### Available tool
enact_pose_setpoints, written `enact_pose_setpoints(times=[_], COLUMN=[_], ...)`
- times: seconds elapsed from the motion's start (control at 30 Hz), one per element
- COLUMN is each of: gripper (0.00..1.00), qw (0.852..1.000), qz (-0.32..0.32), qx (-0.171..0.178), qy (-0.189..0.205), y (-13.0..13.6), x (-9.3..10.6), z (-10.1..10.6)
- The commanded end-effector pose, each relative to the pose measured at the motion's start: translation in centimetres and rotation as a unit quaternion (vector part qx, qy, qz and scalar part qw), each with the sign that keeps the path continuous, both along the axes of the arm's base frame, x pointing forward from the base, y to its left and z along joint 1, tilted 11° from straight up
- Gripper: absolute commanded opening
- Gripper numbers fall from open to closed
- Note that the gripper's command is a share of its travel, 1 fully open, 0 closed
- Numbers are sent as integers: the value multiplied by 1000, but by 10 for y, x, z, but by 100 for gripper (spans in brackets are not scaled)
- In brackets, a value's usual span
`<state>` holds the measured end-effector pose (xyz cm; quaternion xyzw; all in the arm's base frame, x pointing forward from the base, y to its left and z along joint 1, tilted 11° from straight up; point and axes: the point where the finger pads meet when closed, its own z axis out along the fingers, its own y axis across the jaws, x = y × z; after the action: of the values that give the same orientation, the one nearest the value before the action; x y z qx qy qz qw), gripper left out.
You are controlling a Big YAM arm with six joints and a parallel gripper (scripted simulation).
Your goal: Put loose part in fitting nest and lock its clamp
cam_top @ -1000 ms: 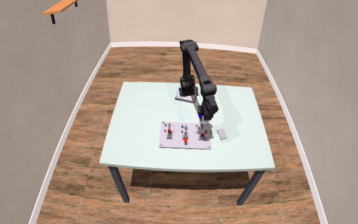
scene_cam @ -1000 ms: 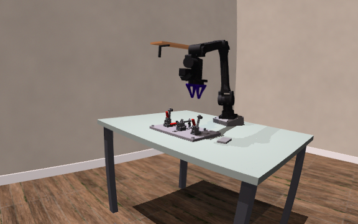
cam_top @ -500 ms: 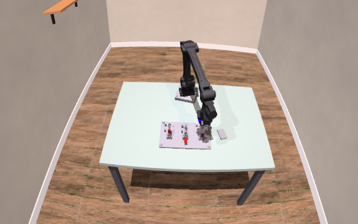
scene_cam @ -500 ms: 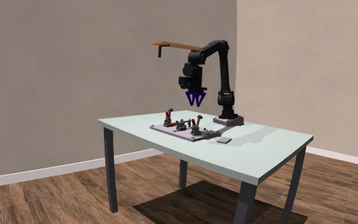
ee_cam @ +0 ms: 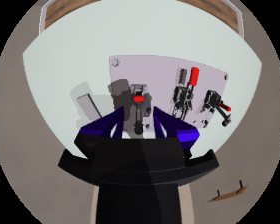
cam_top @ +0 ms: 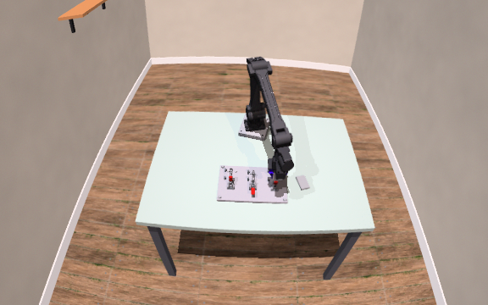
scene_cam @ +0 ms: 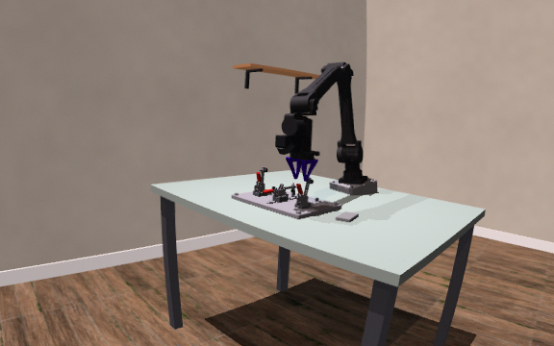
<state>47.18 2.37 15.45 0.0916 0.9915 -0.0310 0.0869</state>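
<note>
The loose part [cam_top: 302, 182] [scene_cam: 347, 216] [ee_cam: 88, 106], a flat grey plate, lies on the table beside the fixture's right end in the top view. The fixture plate [cam_top: 240, 196] [ee_cam: 158, 65] carries three clamps. The right clamp's red handle [cam_top: 275, 182] [scene_cam: 299, 188] [ee_cam: 138, 99] and its bar stand up. The middle clamp's red handle [cam_top: 252, 191] [scene_cam: 267, 191] [ee_cam: 194, 76] lies down, its bar level. The left clamp's handle [cam_top: 230, 179] [scene_cam: 259, 177] and bar stand up. My gripper [scene_cam: 301, 179] [ee_cam: 138, 110] is partly open and empty, above the right clamp. Pad layouts are too small to tell.
The raised bars of the left and right clamps stick up from the fixture. The arm's base [cam_top: 252, 134] [scene_cam: 354, 188] stands behind it on the table [cam_top: 185, 169] [scene_cam: 402, 240]. An orange shelf [cam_top: 84, 8] [scene_cam: 277, 70] hangs on the wall, away from the table.
</note>
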Motion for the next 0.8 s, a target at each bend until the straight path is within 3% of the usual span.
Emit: enact_pose_setpoints(times=[0.0,0.07,0.1,0.27,0.77], gripper=[45,45,45,45,45], qw=[1000,1000,1000,1000,1000], qz=[-2,-2,-3,-3,-3], qx=[1,1,2,1,1], qy=[-1,-1,-16,-1,-4], y=[-6,-6,-5,-6,-6], x=[7,7,15,7,9], z=[-12,-12,-1,-17,-13])
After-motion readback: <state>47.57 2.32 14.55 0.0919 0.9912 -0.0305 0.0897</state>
